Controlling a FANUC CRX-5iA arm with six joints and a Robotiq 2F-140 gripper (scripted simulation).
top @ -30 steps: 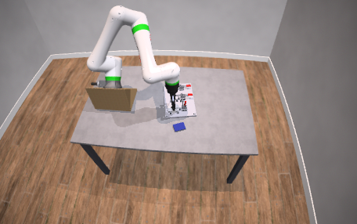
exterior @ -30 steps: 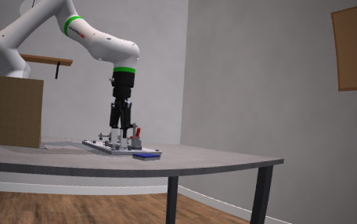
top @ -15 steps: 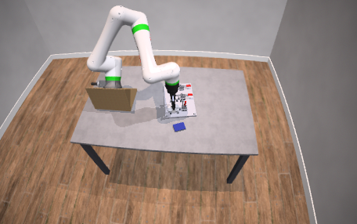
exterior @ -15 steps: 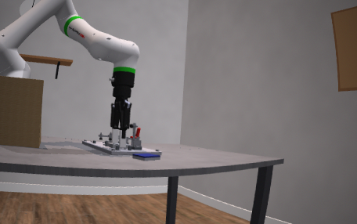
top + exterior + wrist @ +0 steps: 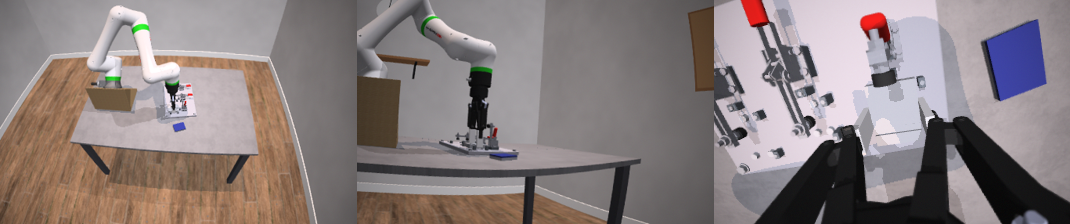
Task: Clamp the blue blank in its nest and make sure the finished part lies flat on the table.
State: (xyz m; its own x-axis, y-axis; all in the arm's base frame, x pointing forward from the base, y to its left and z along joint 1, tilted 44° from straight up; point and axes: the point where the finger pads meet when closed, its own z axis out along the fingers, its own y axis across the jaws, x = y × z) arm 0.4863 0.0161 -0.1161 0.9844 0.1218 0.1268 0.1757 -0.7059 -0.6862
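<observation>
The blue blank (image 5: pixel 179 127) (image 5: pixel 503 154) (image 5: pixel 1015 60) lies flat on the table, just off the white fixture plate (image 5: pixel 191 111) (image 5: pixel 448 145) (image 5: pixel 834 30). The grey finished part (image 5: pixel 894 107) sits in the nest on the side of the plate nearest the blank. That nest's clamp, with a red handle (image 5: pixel 875 25), stands at the part's far end. My gripper (image 5: pixel 172 107) (image 5: pixel 476 142) (image 5: pixel 895 112) reaches straight down onto the plate. Its fingers are shut on the two sides of the grey part. I cannot tell whether the clamp bar presses on the part.
Two more clamps with red handles (image 5: pixel 754 12) (image 5: pixel 190 94) stand on the plate's other nests. A brown cardboard box (image 5: pixel 111 99) (image 5: pixel 376 111) stands by the arm's base. The table edge (image 5: pixel 164 149) is near the blank.
</observation>
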